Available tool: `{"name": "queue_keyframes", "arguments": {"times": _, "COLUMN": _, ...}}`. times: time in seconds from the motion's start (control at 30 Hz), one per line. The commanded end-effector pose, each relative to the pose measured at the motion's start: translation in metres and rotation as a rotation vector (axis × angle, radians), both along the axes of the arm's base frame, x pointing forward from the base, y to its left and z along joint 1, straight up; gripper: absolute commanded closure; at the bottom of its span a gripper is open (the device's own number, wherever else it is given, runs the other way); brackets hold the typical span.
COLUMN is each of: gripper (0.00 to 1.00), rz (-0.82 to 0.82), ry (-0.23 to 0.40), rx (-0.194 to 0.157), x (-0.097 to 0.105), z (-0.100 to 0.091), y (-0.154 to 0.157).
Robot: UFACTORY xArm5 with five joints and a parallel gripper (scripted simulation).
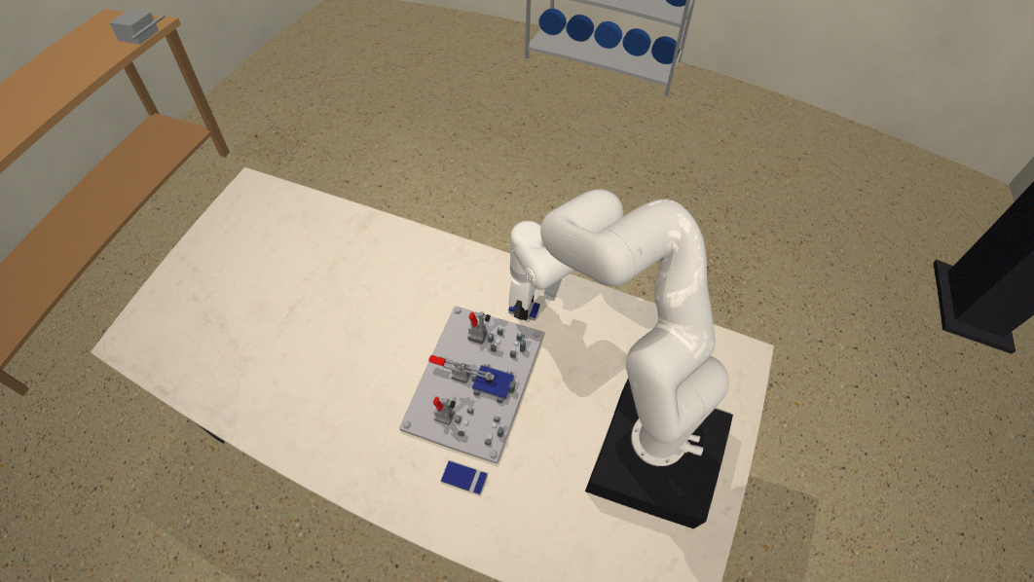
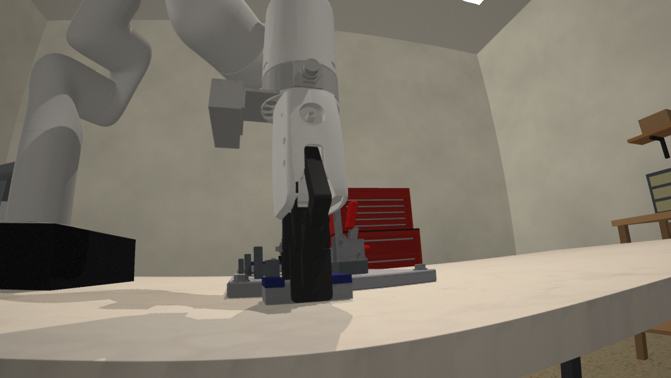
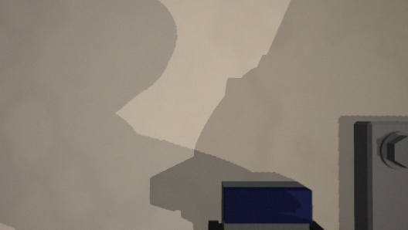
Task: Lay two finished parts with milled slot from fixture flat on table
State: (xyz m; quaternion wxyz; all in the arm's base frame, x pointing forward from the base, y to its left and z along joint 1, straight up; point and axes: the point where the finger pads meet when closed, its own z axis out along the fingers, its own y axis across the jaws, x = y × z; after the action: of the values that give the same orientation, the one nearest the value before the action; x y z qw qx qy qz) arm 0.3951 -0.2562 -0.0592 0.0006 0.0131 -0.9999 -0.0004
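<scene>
My gripper [image 1: 524,310] is shut on a blue part with a grey side [image 3: 266,204]. It holds the part flat and very low over the table, just beyond the far end of the grey fixture plate [image 1: 473,382]. In the low side view the black fingers [image 2: 307,291] hide the part's middle. I cannot tell whether the part touches the table. A blue block [image 1: 496,381] sits in the plate's middle station under a toggle clamp with a red handle [image 1: 437,359]. The far clamp [image 1: 475,319] and the near clamp [image 1: 438,403] stand raised over empty stations. A blue slotted part [image 1: 464,477] lies flat on the table by the plate's near end.
The arm's black base [image 1: 662,462] stands to the right of the plate. The plate's corner with a bolt [image 3: 380,174] shows right of the held part. A red tool chest [image 2: 385,225] stands behind the table. A wooden shelf [image 1: 72,144] is at the far left.
</scene>
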Motion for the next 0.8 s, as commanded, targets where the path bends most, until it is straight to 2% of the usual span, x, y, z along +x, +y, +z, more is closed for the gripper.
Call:
{"name": "queue_keyframes", "arguments": {"times": 0.0, "gripper": 1.00, "rz": 0.000, "ry": -0.003, "rx": -0.002, "x": 0.0012, "z": 0.0011, "y": -0.0008}}
{"name": "queue_keyframes", "arguments": {"times": 0.33, "gripper": 1.00, "rz": 0.000, "ry": -0.003, "rx": -0.002, "x": 0.0012, "z": 0.0011, "y": -0.0008}}
{"name": "queue_keyframes", "arguments": {"times": 0.37, "gripper": 0.31, "rz": 0.000, "ry": -0.003, "rx": -0.002, "x": 0.0012, "z": 0.0011, "y": -0.0007}}
{"name": "queue_keyframes", "arguments": {"times": 0.77, "gripper": 0.31, "rz": 0.000, "ry": -0.003, "rx": -0.002, "x": 0.0011, "z": 0.0010, "y": -0.0007}}
